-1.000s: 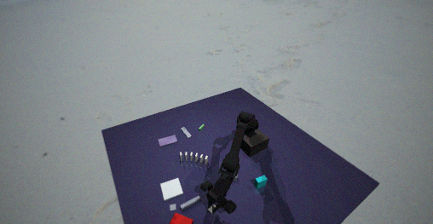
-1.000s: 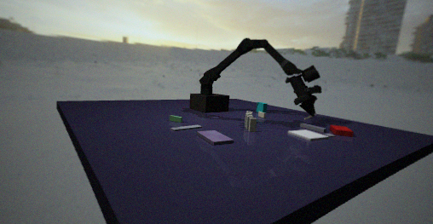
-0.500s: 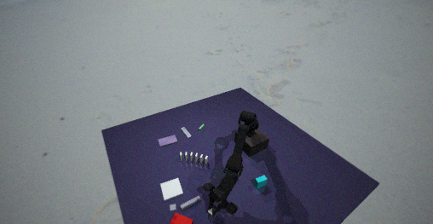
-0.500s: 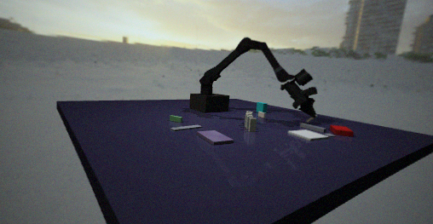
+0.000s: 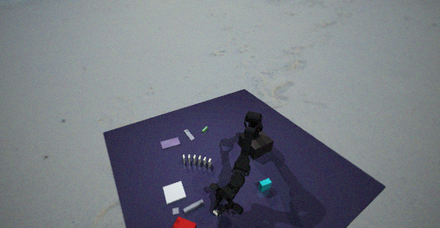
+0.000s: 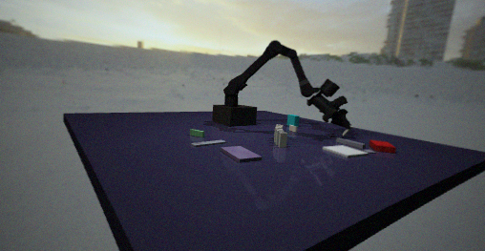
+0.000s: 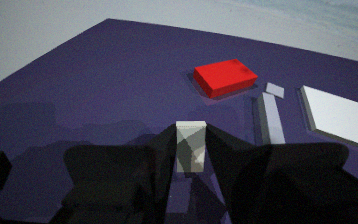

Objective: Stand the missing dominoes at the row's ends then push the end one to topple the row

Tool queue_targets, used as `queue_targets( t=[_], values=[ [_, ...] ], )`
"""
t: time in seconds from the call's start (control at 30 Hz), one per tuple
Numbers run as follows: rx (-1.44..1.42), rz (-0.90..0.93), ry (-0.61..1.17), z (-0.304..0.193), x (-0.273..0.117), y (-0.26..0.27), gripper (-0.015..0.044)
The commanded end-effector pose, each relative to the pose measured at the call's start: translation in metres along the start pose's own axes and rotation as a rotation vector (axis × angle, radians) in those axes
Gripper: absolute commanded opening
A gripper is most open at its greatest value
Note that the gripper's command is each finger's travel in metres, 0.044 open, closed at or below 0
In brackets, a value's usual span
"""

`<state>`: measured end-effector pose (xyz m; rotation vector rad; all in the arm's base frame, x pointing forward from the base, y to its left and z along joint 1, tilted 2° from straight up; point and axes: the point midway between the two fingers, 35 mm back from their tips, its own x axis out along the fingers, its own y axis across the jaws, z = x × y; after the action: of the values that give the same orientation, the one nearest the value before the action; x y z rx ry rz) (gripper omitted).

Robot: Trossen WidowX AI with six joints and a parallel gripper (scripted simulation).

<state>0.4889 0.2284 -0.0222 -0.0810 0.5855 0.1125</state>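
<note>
A row of several cream dominoes [image 5: 199, 159] [image 6: 283, 139] stands upright on the purple mat. My gripper [image 5: 217, 211] [image 6: 346, 129] [image 7: 190, 128] is shut on a cream domino [image 5: 216, 213] [image 6: 346, 133] [image 7: 191, 150], which sticks out tilted between the fingertips. The gripper is off to one side of the row, low over the mat, near the long grey bar. Another small cream piece [image 6: 293, 128], apparently a loose domino, shows in front of the cyan block in the exterior view; the arm seems to hide it in the top view.
A grey bar [image 5: 193, 206] [image 7: 271, 119], a small grey tile [image 5: 175, 211] [image 7: 275, 90], a white slab [image 5: 174, 192] [image 6: 345, 151] [image 7: 337, 115] and a red block [image 5: 184, 223] [image 6: 382, 146] [image 7: 225, 77] lie near the gripper. A cyan block [image 5: 265, 185] [image 6: 293, 119] is beyond. Purple, grey and green pieces lie past the row.
</note>
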Motion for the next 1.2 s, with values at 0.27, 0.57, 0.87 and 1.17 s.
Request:
queue_targets(
  t=[0.27, 0.57, 0.87, 1.17],
  values=[
    [-0.001, -0.011, -0.156, -0.001, -0.022, -0.003, 0.0107],
    [0.019, -0.025, -0.272, -0.004, -0.044, -0.010, 0.0107],
    [0.046, -0.040, -0.385, -0.007, -0.072, -0.020, 0.0107],
    [0.078, -0.055, -0.485, -0.008, -0.102, -0.032, 0.0107]
  ],
)
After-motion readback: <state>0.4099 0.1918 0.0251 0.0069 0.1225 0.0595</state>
